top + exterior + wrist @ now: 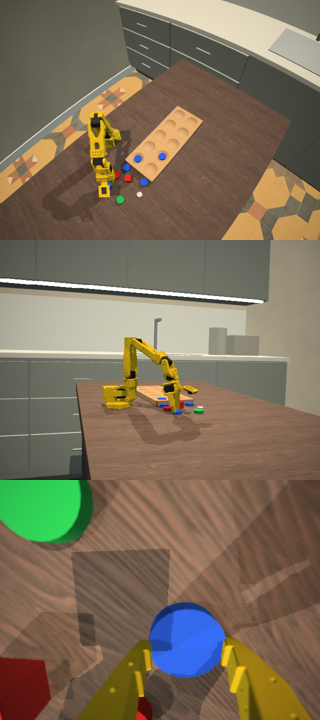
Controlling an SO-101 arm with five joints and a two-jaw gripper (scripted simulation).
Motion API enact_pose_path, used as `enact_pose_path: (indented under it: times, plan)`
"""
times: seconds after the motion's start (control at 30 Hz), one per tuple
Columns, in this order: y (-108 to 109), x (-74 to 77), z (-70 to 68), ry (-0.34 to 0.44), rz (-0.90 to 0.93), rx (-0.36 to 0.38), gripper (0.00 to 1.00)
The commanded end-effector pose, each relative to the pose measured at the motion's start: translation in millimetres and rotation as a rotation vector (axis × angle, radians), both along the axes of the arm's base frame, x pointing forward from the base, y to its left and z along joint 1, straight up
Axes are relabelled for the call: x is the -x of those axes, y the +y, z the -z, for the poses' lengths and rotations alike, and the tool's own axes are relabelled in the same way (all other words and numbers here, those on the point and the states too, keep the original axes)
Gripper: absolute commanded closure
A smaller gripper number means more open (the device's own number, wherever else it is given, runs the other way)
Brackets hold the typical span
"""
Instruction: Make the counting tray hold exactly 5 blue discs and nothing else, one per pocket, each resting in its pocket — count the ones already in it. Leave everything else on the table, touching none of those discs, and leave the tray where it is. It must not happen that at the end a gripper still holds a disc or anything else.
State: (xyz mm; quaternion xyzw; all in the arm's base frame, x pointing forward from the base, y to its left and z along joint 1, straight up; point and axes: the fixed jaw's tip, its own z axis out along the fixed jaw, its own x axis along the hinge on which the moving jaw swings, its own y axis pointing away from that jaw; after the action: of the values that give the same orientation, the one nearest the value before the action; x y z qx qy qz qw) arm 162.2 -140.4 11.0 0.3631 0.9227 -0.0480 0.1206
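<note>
My gripper point(186, 652) is clamped on a blue disc point(187, 639) lying flat on the table point(232, 446), fingers on opposite rim edges. It looks rigid, light, low and smooth-sided, so I judge it could squirt out; a rim grip across the diameter is right. Beyond: green disc point(120, 199), red cube point(127, 178), then the counting tray point(192, 130) holding two blue discs point(138, 158).
</note>
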Motion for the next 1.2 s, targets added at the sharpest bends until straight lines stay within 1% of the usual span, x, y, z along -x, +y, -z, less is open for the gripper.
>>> enact_pose_path:
  times: [0.0, 0.17, 0.93, 1.17]
  plan:
    - [-6.7, -6.7, -10.4, -0.047, 0.004, 0.041, 0.98]
    - [-6.7, -6.7, -10.4, -0.047, 0.004, 0.041, 1.00]
    - [-6.7, -6.7, -10.5, -0.047, 0.004, 0.041, 1.00]
    - [-7.4, -6.5, -15.6, -0.047, 0.007, 0.041, 1.00]
